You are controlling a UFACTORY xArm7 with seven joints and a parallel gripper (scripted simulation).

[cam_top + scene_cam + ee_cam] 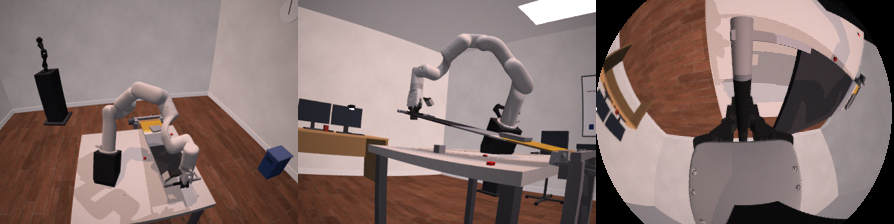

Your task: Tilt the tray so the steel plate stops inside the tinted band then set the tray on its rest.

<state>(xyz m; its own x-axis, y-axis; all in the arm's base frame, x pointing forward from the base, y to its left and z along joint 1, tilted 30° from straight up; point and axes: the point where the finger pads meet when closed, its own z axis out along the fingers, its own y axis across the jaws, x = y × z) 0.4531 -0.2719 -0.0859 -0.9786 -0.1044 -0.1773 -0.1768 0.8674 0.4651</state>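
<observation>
Steel plate (515, 136) on tilted tray (460, 124) near hinged low end; small block (439, 148) on table (492, 169) beneath raised end

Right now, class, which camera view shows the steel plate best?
The top view: the steel plate lies flat across the tinted band's near edge. The exterior view shows the plate only edge-on, a thin slab on the sloping tray. The wrist view does not show it.

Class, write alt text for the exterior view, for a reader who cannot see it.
A white robot arm's gripper, shut on the handle of a long tray, holds that end high above a grey table. The tray slopes down to a hinge, and a steel plate lies near its low end, by a yellow band.
</observation>
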